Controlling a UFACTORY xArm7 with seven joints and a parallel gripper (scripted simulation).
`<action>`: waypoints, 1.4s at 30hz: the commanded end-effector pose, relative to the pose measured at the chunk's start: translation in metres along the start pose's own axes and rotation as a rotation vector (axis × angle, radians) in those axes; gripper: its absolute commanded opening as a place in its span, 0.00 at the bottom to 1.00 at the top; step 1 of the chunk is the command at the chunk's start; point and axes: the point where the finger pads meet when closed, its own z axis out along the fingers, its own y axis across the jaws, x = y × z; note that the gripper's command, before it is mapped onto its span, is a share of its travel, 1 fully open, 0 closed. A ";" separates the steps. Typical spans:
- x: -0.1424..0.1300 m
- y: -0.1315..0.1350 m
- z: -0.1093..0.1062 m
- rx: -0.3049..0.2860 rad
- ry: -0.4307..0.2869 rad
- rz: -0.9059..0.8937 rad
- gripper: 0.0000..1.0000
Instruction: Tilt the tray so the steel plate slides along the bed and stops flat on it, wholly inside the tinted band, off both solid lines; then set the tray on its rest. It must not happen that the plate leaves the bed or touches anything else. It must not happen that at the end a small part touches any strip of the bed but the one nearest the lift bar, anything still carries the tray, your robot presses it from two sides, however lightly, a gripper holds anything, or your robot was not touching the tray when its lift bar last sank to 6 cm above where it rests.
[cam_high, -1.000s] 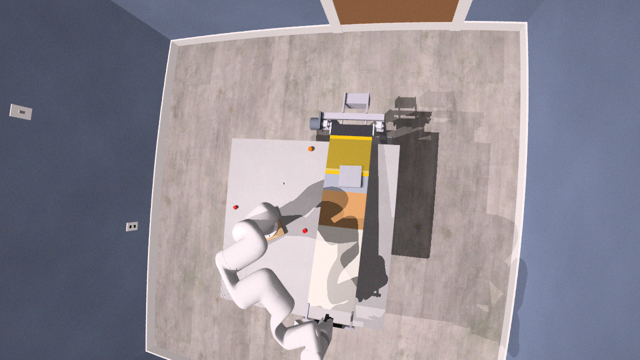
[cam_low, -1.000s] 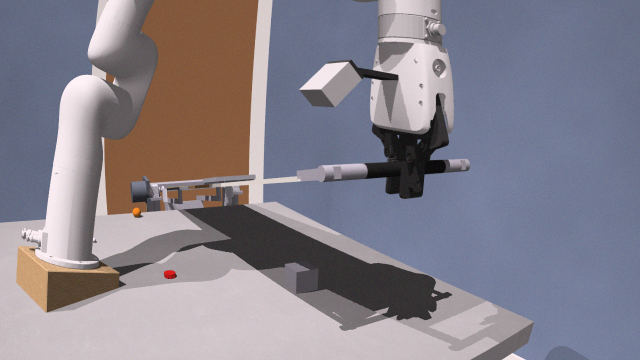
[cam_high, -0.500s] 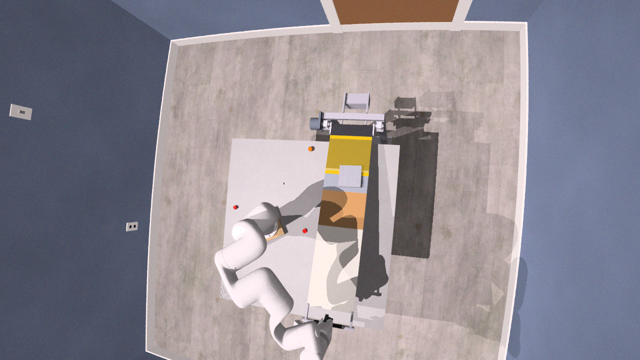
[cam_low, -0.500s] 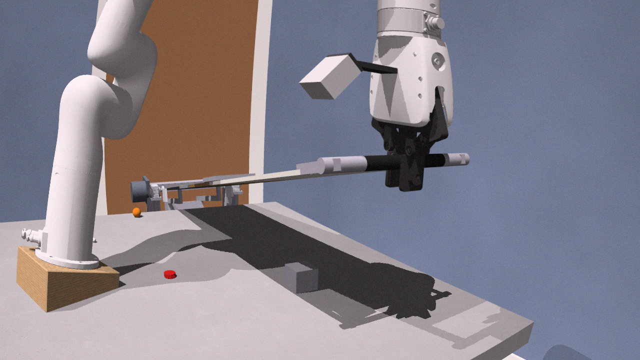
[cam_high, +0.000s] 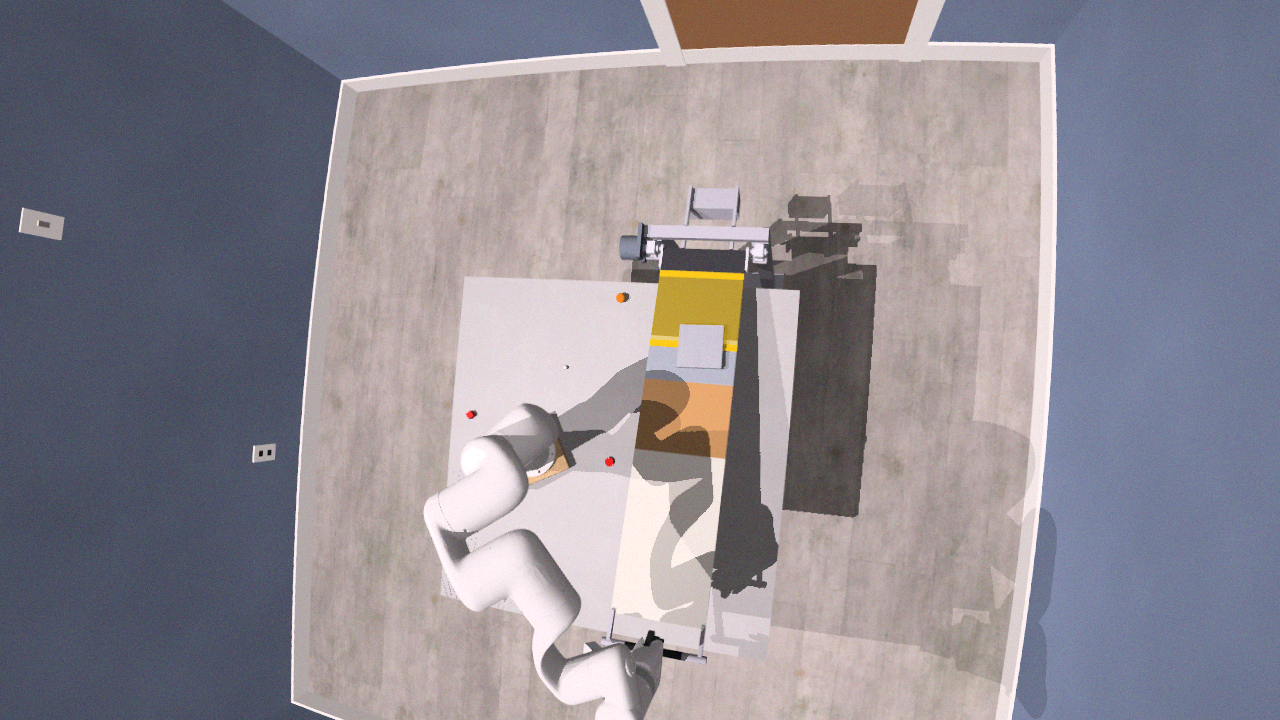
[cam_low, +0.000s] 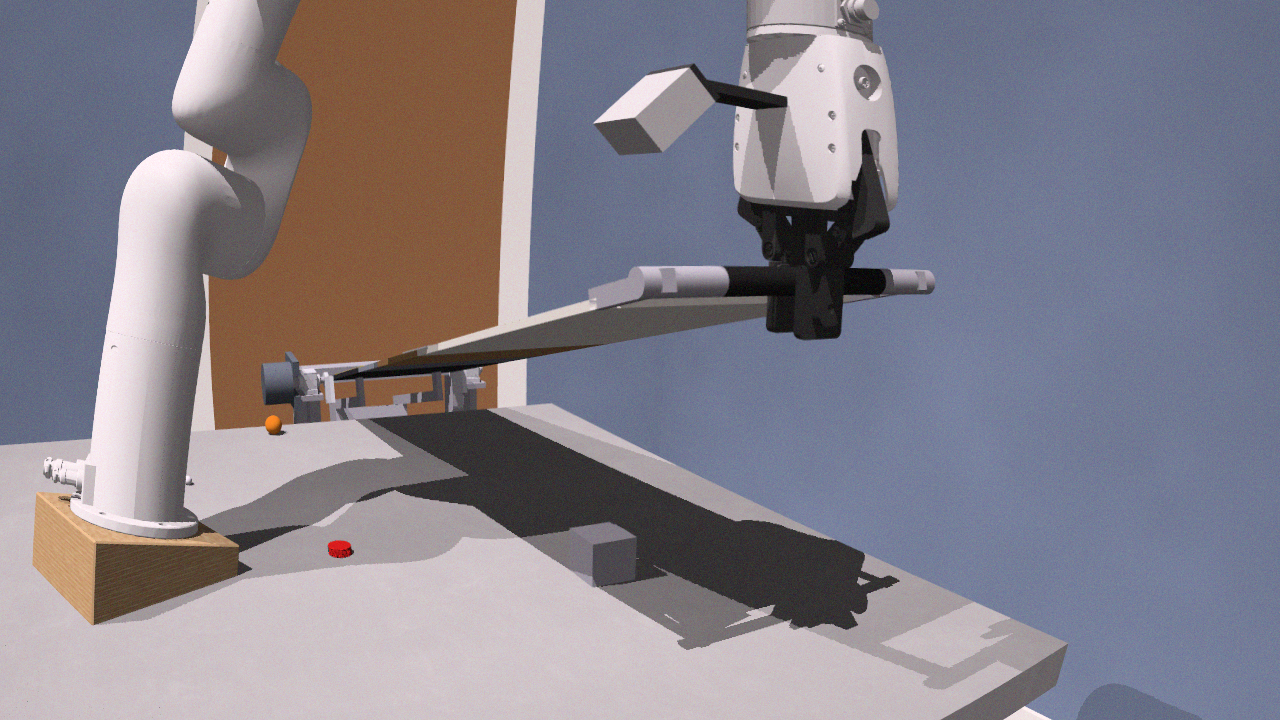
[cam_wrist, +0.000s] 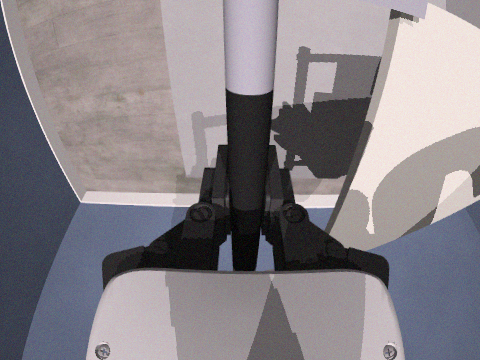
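The long tray (cam_high: 684, 447) is hinged at its far end (cam_high: 702, 240). My gripper (cam_low: 805, 313) is shut on the black grip of the tray's handle bar (cam_low: 787, 280) and holds that end high above the table, so the bed slopes down toward the hinge. The wrist view shows the fingers clamped on either side of the bar. The square steel plate (cam_high: 699, 346) lies flat on the bed across the nearer solid yellow line (cam_high: 662, 342), partly in the dark-yellow tinted band (cam_high: 698, 304). An orange patch (cam_high: 684, 416) lies nearer me on the bed.
A grey block (cam_low: 604, 552), the rest, stands on the table under the raised tray. A red disc (cam_low: 339, 548) and an orange ball (cam_low: 273, 423) lie on the table to the left. The arm's base sits on a wooden block (cam_low: 116, 559).
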 end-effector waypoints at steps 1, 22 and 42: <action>-0.001 -0.006 0.017 0.000 -0.002 0.000 0.00; -0.001 -0.006 0.015 0.000 -0.002 0.000 0.00; -0.001 0.016 -0.062 0.000 -0.002 0.000 0.00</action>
